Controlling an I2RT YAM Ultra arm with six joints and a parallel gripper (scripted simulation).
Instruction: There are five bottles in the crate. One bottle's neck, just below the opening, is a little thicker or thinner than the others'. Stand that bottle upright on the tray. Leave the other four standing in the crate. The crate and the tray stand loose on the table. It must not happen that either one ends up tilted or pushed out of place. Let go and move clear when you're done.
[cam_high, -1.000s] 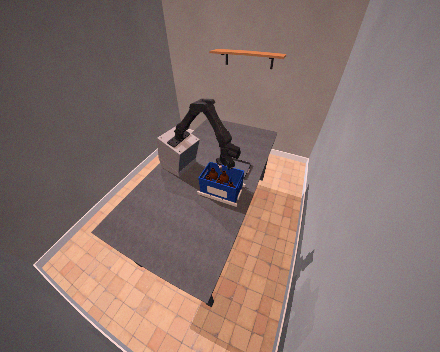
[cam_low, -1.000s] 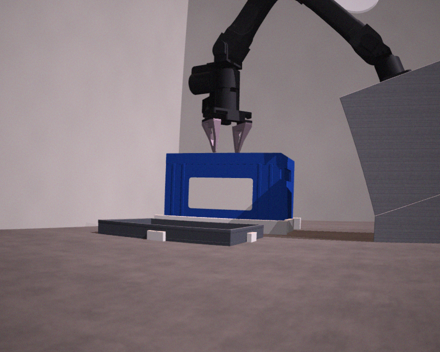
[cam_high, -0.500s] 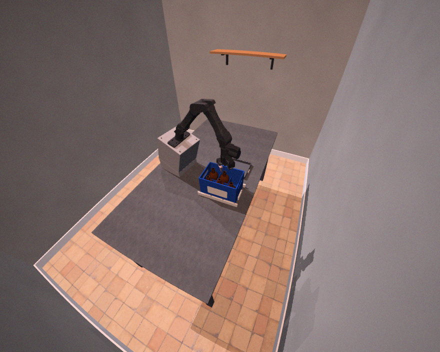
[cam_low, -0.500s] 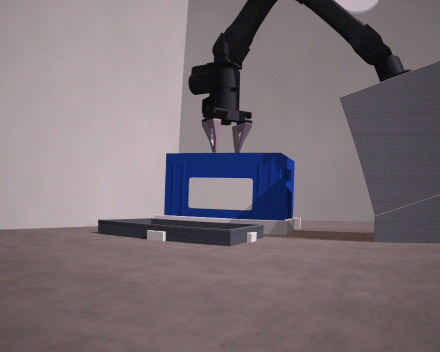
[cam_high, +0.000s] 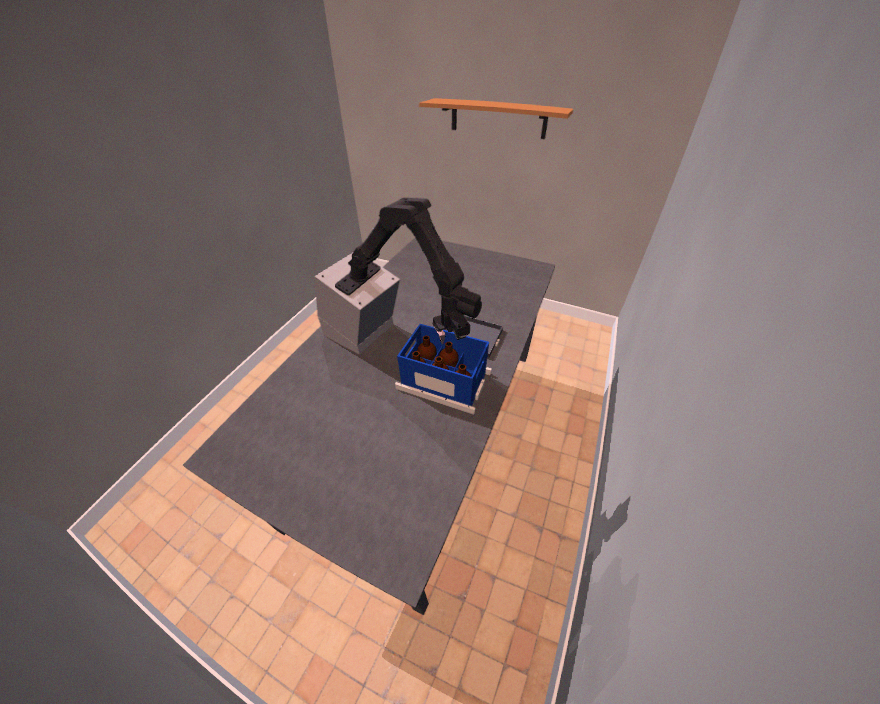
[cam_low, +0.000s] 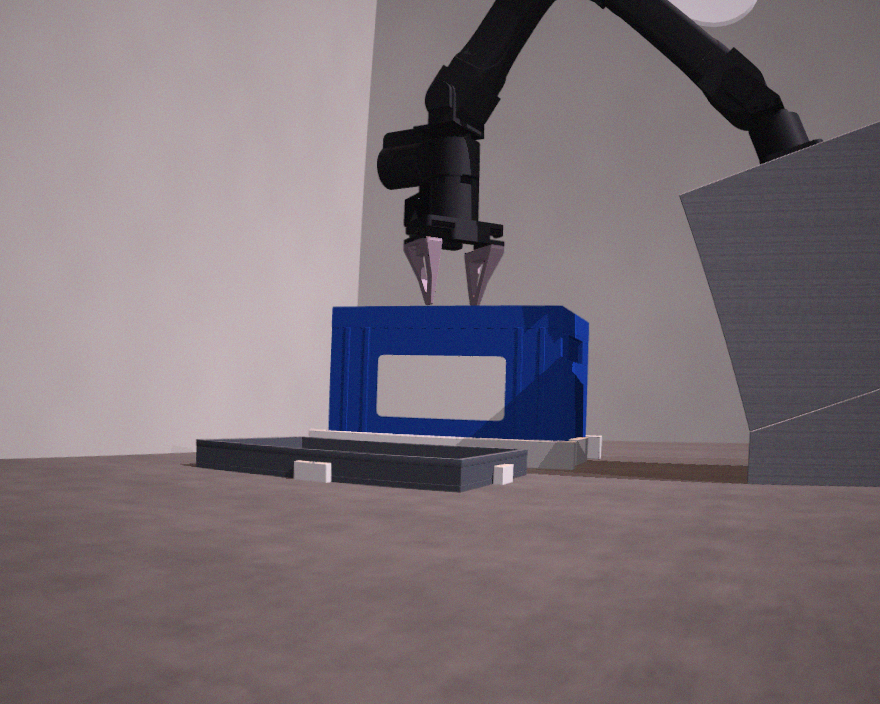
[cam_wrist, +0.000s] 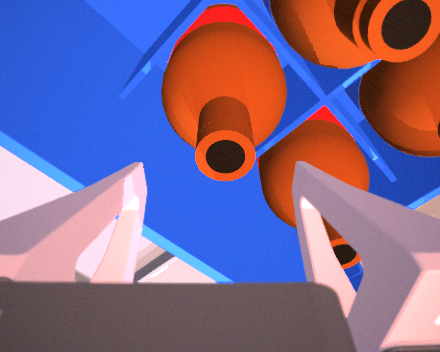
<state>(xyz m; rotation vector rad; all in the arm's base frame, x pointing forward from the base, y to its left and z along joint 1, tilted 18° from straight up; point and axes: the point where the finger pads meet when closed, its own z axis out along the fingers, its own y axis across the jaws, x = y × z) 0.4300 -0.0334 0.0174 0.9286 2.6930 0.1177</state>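
The black parallel gripper with pale pink tapered fingers (cam_high: 442, 334) (cam_low: 452, 302) points downward, fingers parted, nothing between them. Its tips stand above the rim of the blue rectangular crate with pale label panels (cam_high: 434, 396) (cam_low: 440, 337) (cam_wrist: 200, 220). In the wrist view, one brown round-shouldered glass-like bottle (cam_wrist: 225, 75) has its open mouth ahead of the gap between the fingers; another brown bottle (cam_wrist: 315, 165) lies partly behind one finger. The top view shows five bottles upright within the crate; the one with the differing neck is among them, but which it is cannot be determined. Blue dividers (cam_wrist: 295, 65) separate bottles.

The crate sits level, with low whitish strips (cam_high: 434, 398) (cam_low: 557, 453) around its foot. Beside it, the shallow dark grey rectangular tray (cam_high: 499, 332) (cam_low: 381, 471) lies flat on the dark grey table (cam_high: 330, 455) (cam_low: 440, 587), bearing no bottle. The black jointed arm (cam_high: 438, 256) (cam_low: 506, 44) is mounted on a grey box-shaped pedestal (cam_high: 337, 319) (cam_low: 792, 293).
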